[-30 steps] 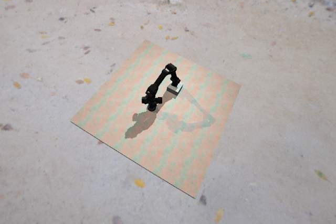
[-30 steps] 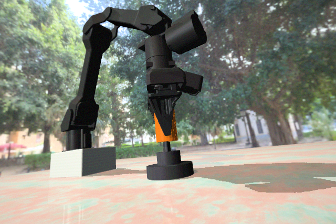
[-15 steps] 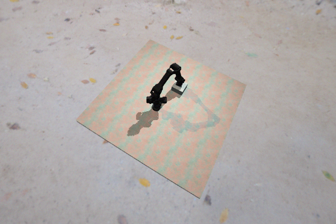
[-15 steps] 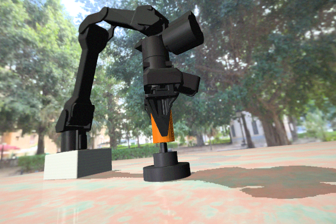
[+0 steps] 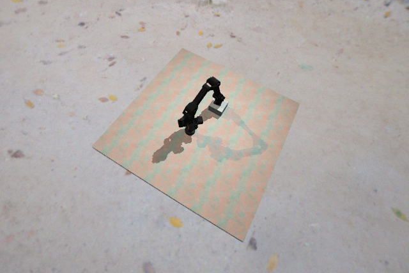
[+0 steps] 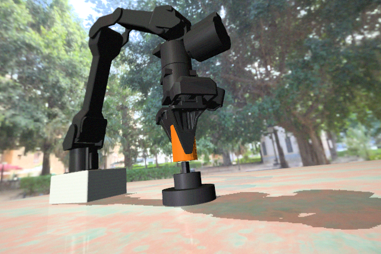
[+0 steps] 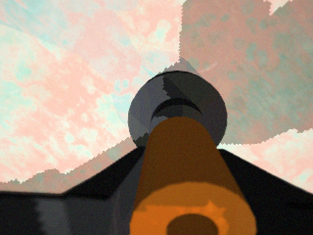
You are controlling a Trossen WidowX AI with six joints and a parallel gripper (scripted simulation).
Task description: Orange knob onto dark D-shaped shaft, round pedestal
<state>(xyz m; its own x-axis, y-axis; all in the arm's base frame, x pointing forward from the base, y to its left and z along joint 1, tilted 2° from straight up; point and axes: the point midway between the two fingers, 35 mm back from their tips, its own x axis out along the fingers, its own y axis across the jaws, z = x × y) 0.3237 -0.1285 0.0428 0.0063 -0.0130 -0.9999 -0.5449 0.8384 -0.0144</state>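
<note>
My gripper (image 6: 184, 149) points straight down and is shut on the orange knob (image 6: 175, 149) (image 7: 183, 166), which stands upright between the black fingers. The knob's lower end sits on the top of the thin dark shaft (image 6: 184, 167), with a short length of shaft showing between the knob and the pedestal. The round dark pedestal (image 6: 188, 194) (image 7: 215, 108) stands on the mat directly under the knob. In the wrist view the knob covers the shaft, and the pedestal's rim shows around it. In the top view the gripper (image 5: 190, 128) is small and the knob is too small to make out.
The arm's pale base block (image 6: 87, 185) (image 5: 218, 108) stands on the patterned mat (image 5: 211, 177) (image 6: 277, 235) behind the pedestal. The arm's shadow lies across the mat to the right. Bare ground with scattered leaves surrounds the mat.
</note>
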